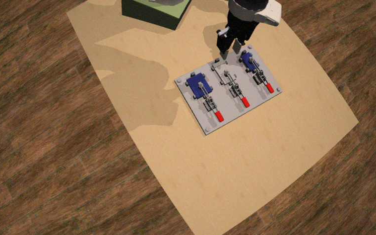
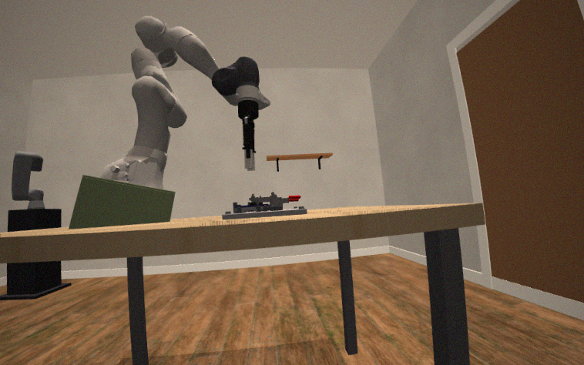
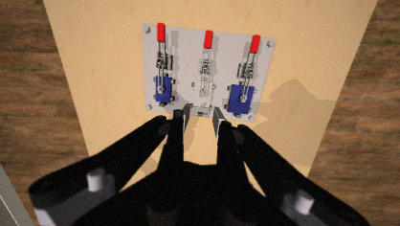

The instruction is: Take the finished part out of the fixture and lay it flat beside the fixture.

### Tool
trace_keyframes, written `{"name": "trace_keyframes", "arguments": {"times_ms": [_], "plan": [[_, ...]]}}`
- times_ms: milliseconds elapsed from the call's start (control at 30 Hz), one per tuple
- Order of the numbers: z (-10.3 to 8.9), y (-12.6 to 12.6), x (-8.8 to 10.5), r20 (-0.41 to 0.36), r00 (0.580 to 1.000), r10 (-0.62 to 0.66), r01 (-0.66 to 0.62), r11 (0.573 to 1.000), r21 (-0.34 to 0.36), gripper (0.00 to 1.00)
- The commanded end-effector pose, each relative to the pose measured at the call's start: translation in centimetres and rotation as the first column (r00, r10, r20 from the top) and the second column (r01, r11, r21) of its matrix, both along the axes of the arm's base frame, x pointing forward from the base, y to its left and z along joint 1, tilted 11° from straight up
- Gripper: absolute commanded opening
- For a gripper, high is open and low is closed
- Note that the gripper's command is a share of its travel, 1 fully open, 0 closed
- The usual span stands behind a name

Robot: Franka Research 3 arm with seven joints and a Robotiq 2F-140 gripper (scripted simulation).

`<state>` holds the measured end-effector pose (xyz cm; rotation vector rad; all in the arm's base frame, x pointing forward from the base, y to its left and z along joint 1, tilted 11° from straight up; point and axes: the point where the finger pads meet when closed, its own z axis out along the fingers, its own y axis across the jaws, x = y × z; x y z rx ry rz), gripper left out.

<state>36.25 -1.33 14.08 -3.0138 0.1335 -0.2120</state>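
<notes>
A pincer, nearest the wrist camera, with the finished part ahead of its fingertips on a fixture; judging by this, the job is at its opening stage, with removal, laying flat, letting go and moving clear all left to do. The pincer [image 1: 230, 54] [image 2: 249, 169] [image 3: 201, 112] hangs above the robot-side edge of the fixture [image 1: 223, 96] [image 2: 264, 213] [image 3: 184, 62], its fingers parted by a narrow gap with nothing between them. The finished part [image 1: 219, 70] [image 3: 197, 98], pale grey, sits in the middle station, lower than the fingertips and a little beyond them, apart from them; its slot is too small to make out surely. The middle clamp's arm reaches over it, so it probably needs freeing before a lift. One larger blue blank [image 1: 195, 84] [image 3: 235, 101] and one smaller blue blank [image 1: 245, 61] [image 3: 159, 96] sit in the outer stations, a clamp arm over each, as the task wants. Beyond the clamp bodies, a red handle [image 1: 245, 102] [image 3: 209, 39] points away from the pincer. Around everything spreads the table [image 1: 242, 175] [image 2: 239, 233] [image 3: 96, 96]; in the top view, the fixture lies between its left and right edges, well apart from its right-hand corner.
</notes>
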Motion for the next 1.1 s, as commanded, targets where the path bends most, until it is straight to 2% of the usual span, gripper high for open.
{"name": "trace_keyframes", "arguments": {"times_ms": [0, 133, 333, 767, 900, 1067], "plan": [[-1.4, 0.2, 0.8, 0.016, 1.000, 0.006, -0.006, 1.000, -0.003, 0.28], [-3.0, 0.3, 1.0, 0.016, 1.000, 0.006, -0.006, 1.000, -0.003, 0.28], [-3.9, 0.4, 1.2, 0.016, 1.000, 0.006, -0.006, 1.000, -0.003, 0.28], [-4.0, 0.4, 1.9, 0.016, 1.000, 0.006, -0.006, 1.000, -0.003, 0.28], [-3.8, 0.3, 3.6, 0.016, 1.000, 0.006, -0.006, 1.000, -0.003, 0.28], [-3.3, 0.0, 6.7, 0.016, 1.000, 0.006, -0.006, 1.000, -0.003, 0.28]]}}
